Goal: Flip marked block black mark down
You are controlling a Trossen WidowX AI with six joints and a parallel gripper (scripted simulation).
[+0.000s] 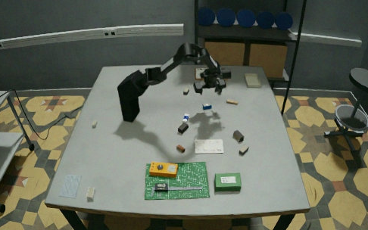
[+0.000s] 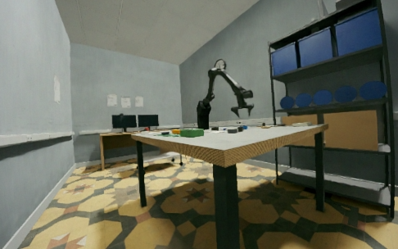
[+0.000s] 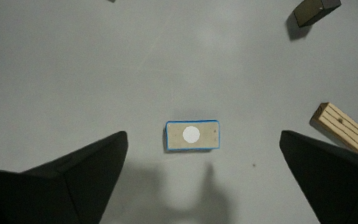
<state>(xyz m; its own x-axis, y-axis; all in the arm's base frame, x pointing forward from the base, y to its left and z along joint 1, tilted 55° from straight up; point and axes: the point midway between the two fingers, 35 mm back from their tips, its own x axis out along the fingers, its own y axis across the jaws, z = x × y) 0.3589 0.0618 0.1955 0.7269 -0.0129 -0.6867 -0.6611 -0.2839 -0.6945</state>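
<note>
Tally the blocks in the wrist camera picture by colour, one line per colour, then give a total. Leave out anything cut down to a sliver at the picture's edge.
Blue-edged block with a white dot on top: 1
Light striped wooden block: 1
Dark block: 1
Total: 3

The grey rectangular table (image 1: 104, 159) carries a blue-edged block with a white round mark (image 3: 192, 135) lying flat, a pale striped wooden block (image 3: 341, 127) near it, a dark brown block (image 3: 315, 10), a green circuit-pattern mat (image 1: 191, 178), a green box (image 1: 228, 181) and a white card (image 1: 209, 146).
</note>
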